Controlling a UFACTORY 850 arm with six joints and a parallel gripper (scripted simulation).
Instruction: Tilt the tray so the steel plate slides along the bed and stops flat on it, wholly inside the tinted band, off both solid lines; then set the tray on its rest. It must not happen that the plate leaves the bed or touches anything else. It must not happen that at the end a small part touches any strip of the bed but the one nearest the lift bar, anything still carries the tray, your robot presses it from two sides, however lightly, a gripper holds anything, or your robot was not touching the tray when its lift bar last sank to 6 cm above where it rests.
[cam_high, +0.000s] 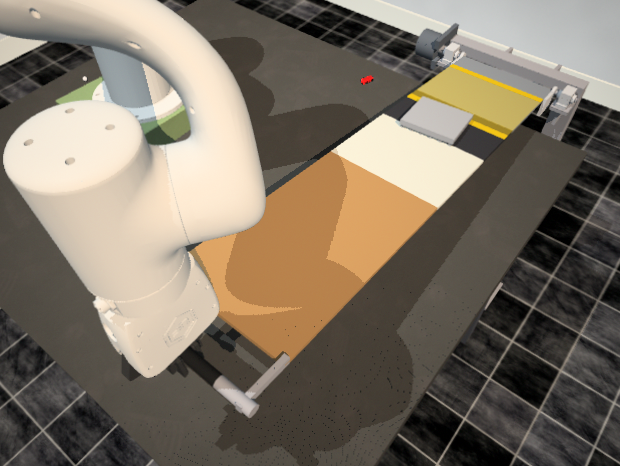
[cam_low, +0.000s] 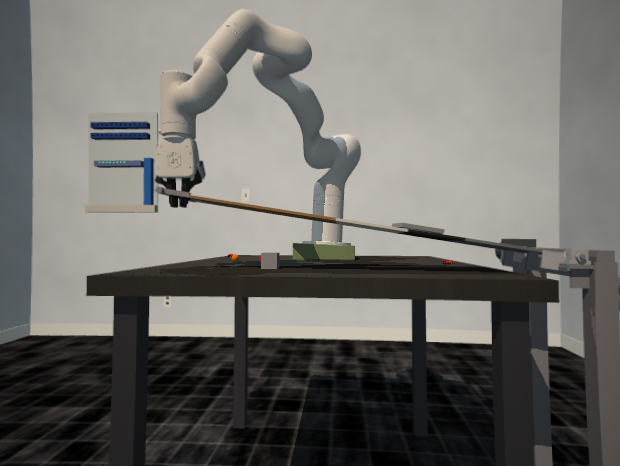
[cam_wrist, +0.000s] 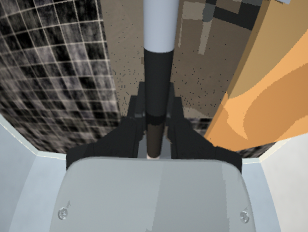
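Observation:
The long tray (cam_high: 350, 210) is tilted, its handle end raised and its far end on a hinge (cam_low: 546, 260). Its bed runs orange, cream, a black strip, then the tinted yellow band (cam_high: 478, 97) between two solid yellow lines. The grey steel plate (cam_high: 436, 120) lies flat on the bed, over the cream's far edge and the black strip, its far edge at the near yellow line. It also shows in the exterior view (cam_low: 418, 227). My gripper (cam_low: 178, 200) is shut on the tray's handle bar (cam_wrist: 158, 88), whose white end (cam_high: 235, 394) sticks out.
A small grey block (cam_low: 269, 260) stands on the dark table under the tray. An orange ball (cam_low: 234, 257) and small red markers (cam_high: 367, 79) lie on the table. The arm's green base (cam_low: 323, 250) is at the back. A grey stand (cam_low: 598, 350) carries the hinge.

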